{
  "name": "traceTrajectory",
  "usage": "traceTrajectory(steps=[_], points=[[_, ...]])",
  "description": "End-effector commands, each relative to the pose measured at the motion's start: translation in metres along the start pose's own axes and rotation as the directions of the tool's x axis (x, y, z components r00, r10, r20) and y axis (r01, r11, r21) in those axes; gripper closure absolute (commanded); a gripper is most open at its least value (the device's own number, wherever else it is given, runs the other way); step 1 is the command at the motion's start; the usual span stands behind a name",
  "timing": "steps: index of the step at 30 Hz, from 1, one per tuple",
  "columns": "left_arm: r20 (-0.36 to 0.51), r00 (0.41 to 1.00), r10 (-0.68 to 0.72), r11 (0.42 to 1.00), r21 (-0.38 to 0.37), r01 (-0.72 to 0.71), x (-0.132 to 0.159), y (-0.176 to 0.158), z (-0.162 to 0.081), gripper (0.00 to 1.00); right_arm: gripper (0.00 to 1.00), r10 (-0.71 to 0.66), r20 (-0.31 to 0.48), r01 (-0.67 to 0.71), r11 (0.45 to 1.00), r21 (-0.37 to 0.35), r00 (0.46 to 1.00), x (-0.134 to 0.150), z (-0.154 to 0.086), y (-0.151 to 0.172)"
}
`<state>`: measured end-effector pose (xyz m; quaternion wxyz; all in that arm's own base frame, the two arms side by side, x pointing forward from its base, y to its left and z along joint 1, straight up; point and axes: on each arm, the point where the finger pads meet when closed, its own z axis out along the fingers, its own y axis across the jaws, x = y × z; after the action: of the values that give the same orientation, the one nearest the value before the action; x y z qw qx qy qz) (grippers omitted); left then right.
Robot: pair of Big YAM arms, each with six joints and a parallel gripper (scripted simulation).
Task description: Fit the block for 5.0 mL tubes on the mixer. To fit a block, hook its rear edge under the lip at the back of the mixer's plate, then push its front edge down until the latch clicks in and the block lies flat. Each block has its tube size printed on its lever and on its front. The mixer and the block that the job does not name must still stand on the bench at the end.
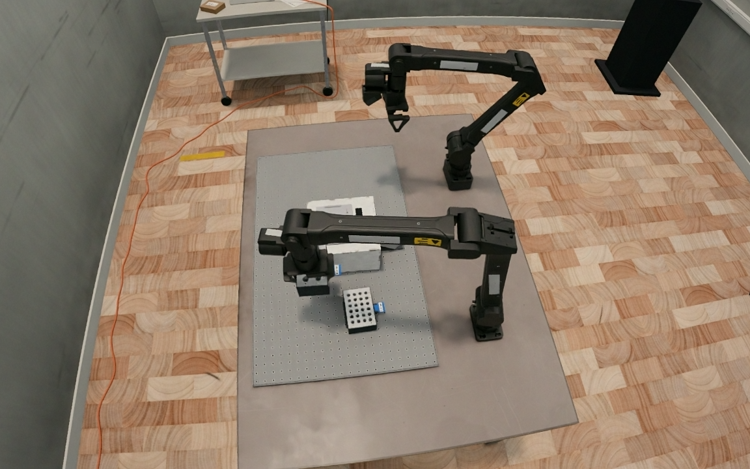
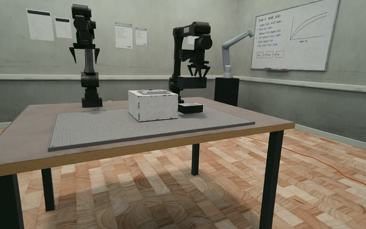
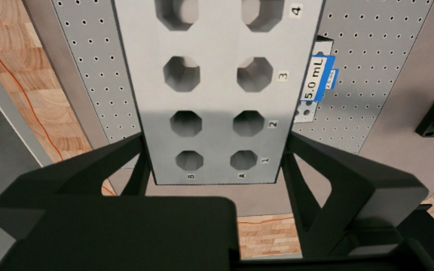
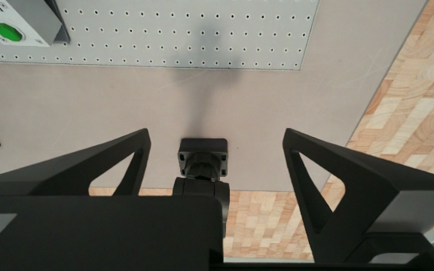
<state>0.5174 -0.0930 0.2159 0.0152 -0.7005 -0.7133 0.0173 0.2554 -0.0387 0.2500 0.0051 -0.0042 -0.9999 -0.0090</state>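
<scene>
The 5.0 mL block is held level in the air beside the mixer. Its blue lever reads 5.0 mL. My left gripper is shut on its long sides near the row 1 end. The white mixer stands on the bench, with a grey plate on top; the left arm partly hides it in the top view. The other block stands lower down beside the mixer. My right gripper is open and empty, high up.
A perforated grey board lies under the mixer and the other block. The left arm's links stretch across above the mixer in the top view. The other block's blue lever points towards the left arm's base.
</scene>
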Motion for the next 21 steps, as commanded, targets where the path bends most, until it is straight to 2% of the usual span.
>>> traceTrajectory(steps=[1, 21], points=[[0.033, 0.999, 0.017, 0.991, -0.136, -0.012, -0.011, 0.020, -0.061, 1.00, 0.00, 0.003, 0.043, -0.003, 1.000, 0.003, 0.999, -0.011, -0.021, 0.001], [0.034, 0.999, 0.018, 0.990, -0.140, -0.013, -0.011, 0.021, -0.062, 1.00, 0.00, 0.003, -0.008, -0.003, 1.000, -0.004, 1.000, 0.001, -0.002, 0.003]])
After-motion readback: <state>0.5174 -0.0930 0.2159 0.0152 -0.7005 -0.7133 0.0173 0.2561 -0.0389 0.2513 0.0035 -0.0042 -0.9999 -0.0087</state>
